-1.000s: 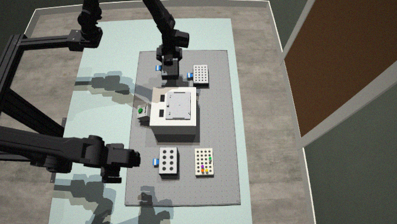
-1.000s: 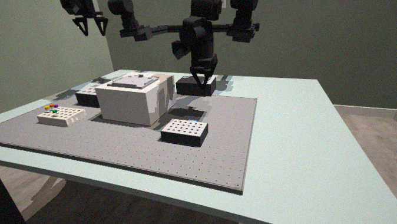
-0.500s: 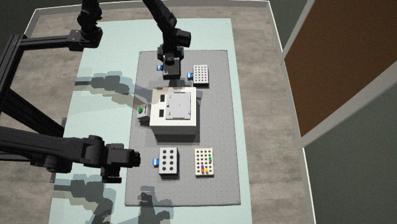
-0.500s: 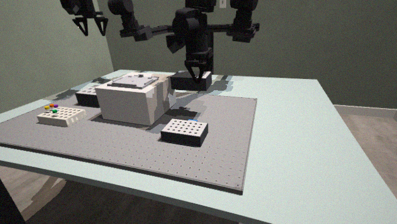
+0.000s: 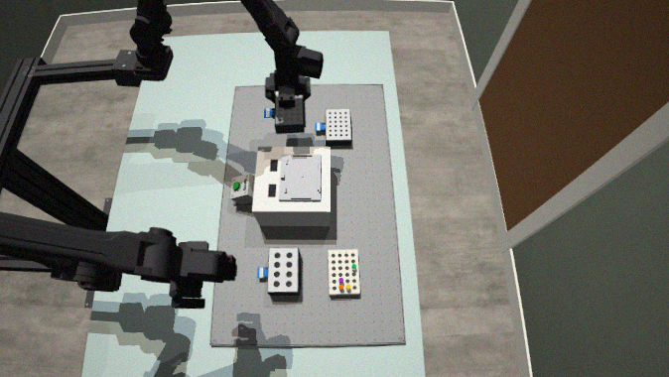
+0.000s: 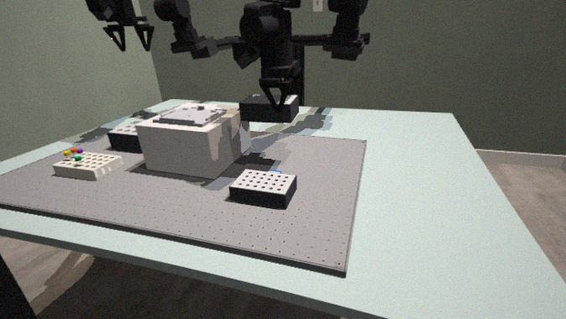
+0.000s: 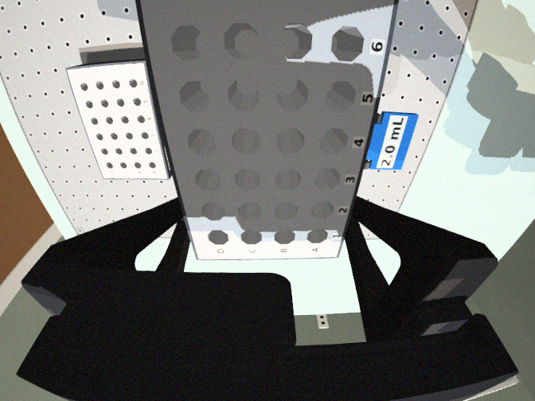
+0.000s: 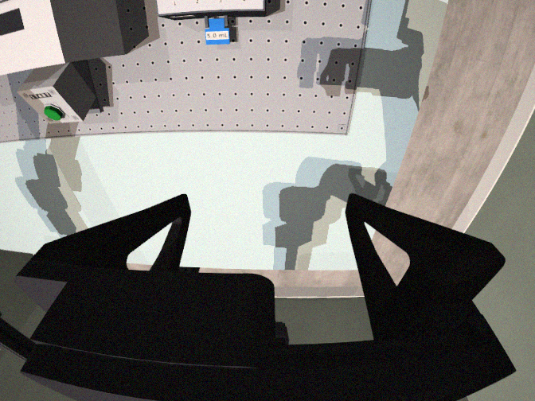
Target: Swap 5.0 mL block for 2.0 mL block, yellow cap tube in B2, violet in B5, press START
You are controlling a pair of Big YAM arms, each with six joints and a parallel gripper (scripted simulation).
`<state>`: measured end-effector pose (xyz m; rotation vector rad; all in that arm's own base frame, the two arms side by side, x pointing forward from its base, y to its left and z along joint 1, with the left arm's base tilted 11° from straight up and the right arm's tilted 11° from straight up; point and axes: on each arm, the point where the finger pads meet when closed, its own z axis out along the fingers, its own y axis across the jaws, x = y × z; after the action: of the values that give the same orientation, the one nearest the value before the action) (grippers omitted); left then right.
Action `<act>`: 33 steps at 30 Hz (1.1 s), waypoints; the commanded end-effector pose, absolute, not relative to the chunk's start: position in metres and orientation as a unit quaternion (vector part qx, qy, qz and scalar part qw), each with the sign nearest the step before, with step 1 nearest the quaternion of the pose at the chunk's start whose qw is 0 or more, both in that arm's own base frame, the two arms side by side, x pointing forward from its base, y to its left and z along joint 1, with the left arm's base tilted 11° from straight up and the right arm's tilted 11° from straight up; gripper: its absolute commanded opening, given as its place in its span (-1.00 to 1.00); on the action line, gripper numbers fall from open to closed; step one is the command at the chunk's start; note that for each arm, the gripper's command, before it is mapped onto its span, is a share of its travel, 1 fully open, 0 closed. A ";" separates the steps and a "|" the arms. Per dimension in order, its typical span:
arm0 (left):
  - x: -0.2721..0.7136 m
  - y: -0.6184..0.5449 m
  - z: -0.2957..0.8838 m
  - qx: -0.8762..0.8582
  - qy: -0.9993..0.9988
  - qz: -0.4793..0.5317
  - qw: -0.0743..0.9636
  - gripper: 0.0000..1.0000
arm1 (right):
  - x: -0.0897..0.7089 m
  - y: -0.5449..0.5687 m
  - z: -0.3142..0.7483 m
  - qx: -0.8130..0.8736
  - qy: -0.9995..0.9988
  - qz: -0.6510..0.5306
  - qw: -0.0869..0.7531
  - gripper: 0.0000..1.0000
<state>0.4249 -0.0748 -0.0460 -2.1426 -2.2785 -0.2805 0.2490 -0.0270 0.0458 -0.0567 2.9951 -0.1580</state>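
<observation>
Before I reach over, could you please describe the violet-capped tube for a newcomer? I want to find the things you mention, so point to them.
Beside the mixer (image 5: 293,204) (image 6: 176,147) stands a cream rack (image 5: 343,293) (image 6: 75,171). The violet-capped tube (image 5: 340,280) (image 6: 80,150) is there, its purple cap unlike the orange, yellow and green ones.
</observation>
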 end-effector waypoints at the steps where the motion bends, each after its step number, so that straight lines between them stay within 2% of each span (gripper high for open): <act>1: 0.464 -0.106 -0.002 -0.681 -0.721 -0.115 -0.052 -1.00 | 0.257 -0.029 0.053 -0.013 0.995 -0.053 0.087 1.00; 16: 0.470 -0.125 0.028 -0.680 -0.720 -0.120 -0.065 -1.00 | 0.257 -0.029 0.053 -0.014 0.995 -0.054 0.087 1.00; 24: 0.458 -0.117 0.018 -0.678 -0.725 -0.111 -0.040 -1.00 | 0.257 -0.029 0.053 -0.014 0.995 -0.054 0.087 1.00; 33: 0.469 -0.159 0.014 -0.718 -0.685 -0.112 -0.046 -1.00 | 0.256 -0.029 0.053 -0.014 0.995 -0.054 0.087 1.00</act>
<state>0.4303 -0.1153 -0.0187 -2.1949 -2.2270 -0.2897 0.2490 -0.0270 0.0458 -0.0567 2.9951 -0.1580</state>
